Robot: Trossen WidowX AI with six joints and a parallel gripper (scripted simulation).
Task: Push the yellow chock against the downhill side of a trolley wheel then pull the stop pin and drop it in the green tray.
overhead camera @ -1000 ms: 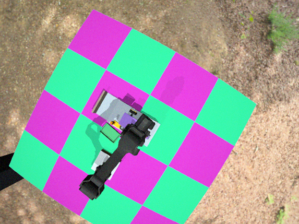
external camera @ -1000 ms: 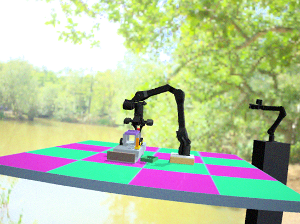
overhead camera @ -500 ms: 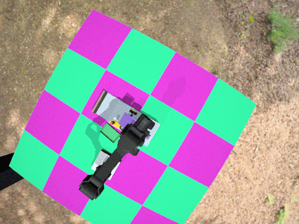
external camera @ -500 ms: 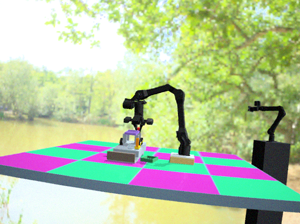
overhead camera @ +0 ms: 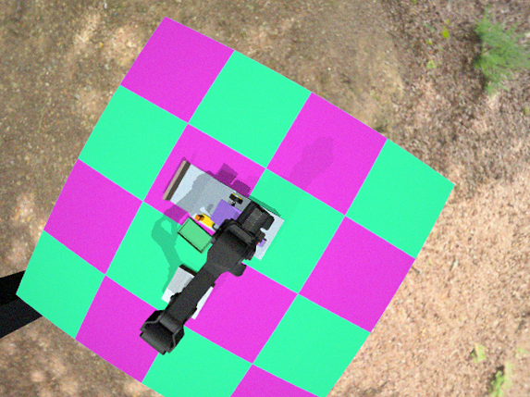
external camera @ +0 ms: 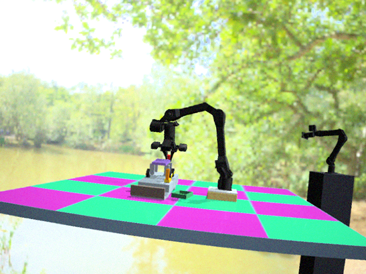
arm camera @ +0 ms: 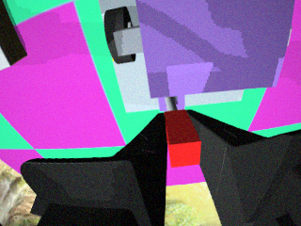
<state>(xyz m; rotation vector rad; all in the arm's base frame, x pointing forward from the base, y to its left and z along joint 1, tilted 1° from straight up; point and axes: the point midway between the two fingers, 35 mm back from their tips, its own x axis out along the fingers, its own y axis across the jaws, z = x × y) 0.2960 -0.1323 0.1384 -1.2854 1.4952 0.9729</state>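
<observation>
Checkered surface of magenta and mint-green squares, dark-edged, set before pond water and leafy trees. One pale grey ramp with a brown end board. One small trolley, purple-topped with black wheels, standing on the ramp. One yellow-orange chock handle, upright beside a trolley wheel on the brown-board side; contact with the wheel cannot be told. One stop pin with red block head, grey shank visible at the trolley's end. One black claw, pointing down, fingers nearly closed, gripping the red head. One shallow green rectangular tray, on the surface beside the ramp.
</observation>
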